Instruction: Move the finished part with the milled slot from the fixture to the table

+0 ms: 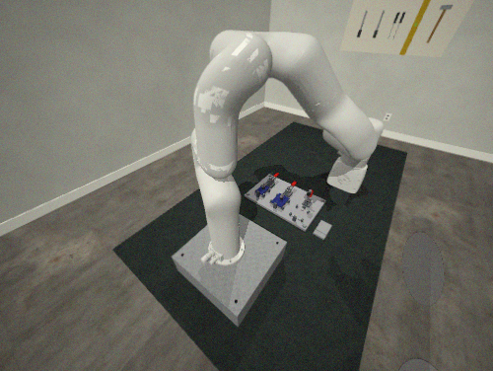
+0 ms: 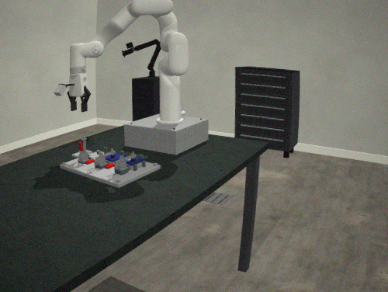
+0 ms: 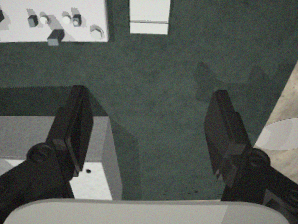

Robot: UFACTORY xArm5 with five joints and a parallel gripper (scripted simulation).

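Observation:
The grey fixture plate (image 1: 285,199) lies on the dark table top. Two blue blanks (image 1: 266,187) (image 1: 281,198) sit in their nests, and their clamp handles (image 2: 90,161) (image 2: 109,165) lie flat. The third nest (image 1: 308,203) is empty, and its red handle (image 2: 81,147) stands upright. My gripper (image 2: 77,104) hangs high above the table, well clear of the plate, open and empty. In the wrist view its fingers stand wide apart over bare table.
The arm's grey base block (image 1: 229,263) stands on the table near the plate and shows below the left finger in the wrist view (image 3: 67,156). A table edge lies at the right of the wrist view (image 3: 282,123). A black drawer cabinet (image 2: 267,106) stands on the floor beyond.

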